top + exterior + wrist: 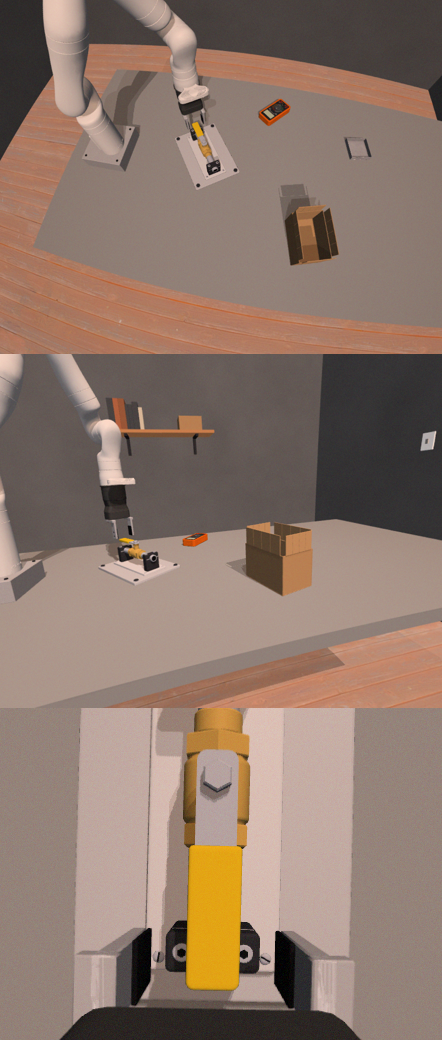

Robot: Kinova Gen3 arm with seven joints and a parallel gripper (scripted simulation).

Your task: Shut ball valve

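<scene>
While claw [213, 963] gapes, yellow handle [214, 915] unlabelled

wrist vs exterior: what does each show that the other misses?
Wrist only: the yellow handle lies in line with the brass valve body, centred between the two open fingers, with a gap on each side. The hex bolt on the grey lever is visible.

Exterior only: the end effector hangs just above the handle end; the orange multimeter, the open cardboard box, the wall shelf and the arm.

Both: the handle, the valve, the white mounting plate, and an open end effector holding nothing.
</scene>
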